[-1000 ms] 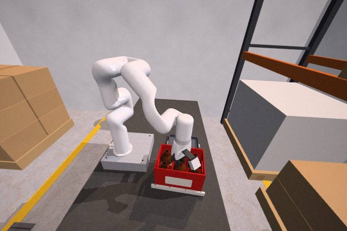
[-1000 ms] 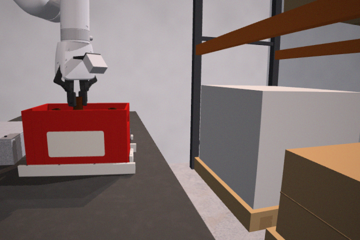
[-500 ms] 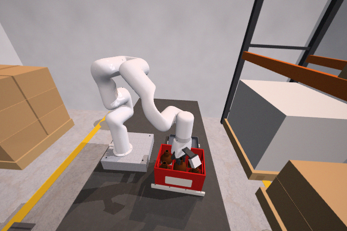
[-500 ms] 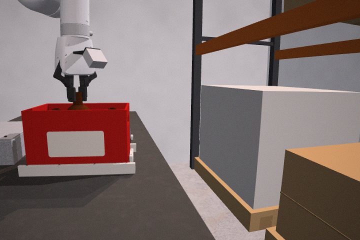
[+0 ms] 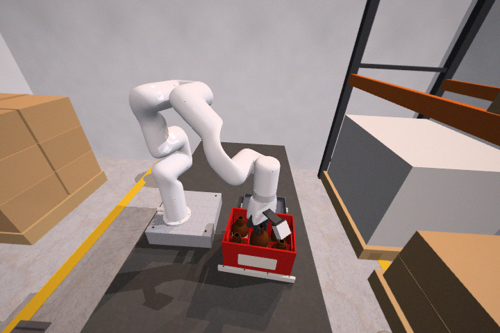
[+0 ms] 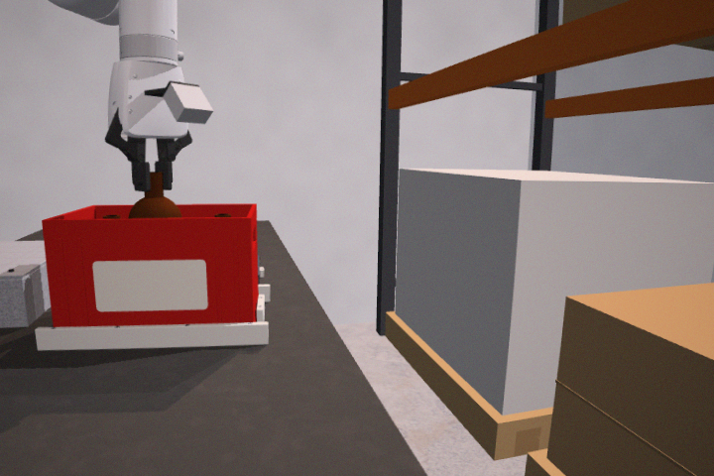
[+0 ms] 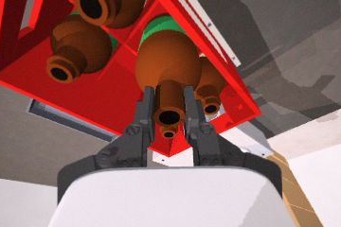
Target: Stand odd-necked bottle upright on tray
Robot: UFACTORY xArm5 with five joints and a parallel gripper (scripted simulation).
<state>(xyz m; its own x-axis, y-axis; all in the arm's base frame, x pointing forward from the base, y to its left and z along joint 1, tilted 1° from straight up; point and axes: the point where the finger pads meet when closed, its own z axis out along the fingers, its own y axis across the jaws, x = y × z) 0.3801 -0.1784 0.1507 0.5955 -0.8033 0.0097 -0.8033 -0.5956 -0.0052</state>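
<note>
bench: we see a long dark grey bench (image 5: pixel 203 298) running away from us.
crate: a red crate (image 6: pixel 150 281) rests on a white base strip (image 6: pixel 150 335) lying on the bench.
tray: a grey tray (image 5: pixel 282 203) lies just behind the crate; we see only its rim.
arm base: a pale grey block (image 5: pixel 180 237) sits at the bench's edge, beside the crate.

From the exterior view the red crate (image 6: pixel 150 247) wall hides the lifted bottle (image 6: pixel 155 206) below its shoulder and all but the mouths of the others. In the top view the tray (image 5: pixel 282 204) behind the crate is mostly covered by the arm and claw (image 5: pixel 258 226). The wrist view's upper edge cuts off one bottle (image 7: pixel 109 10).
</note>
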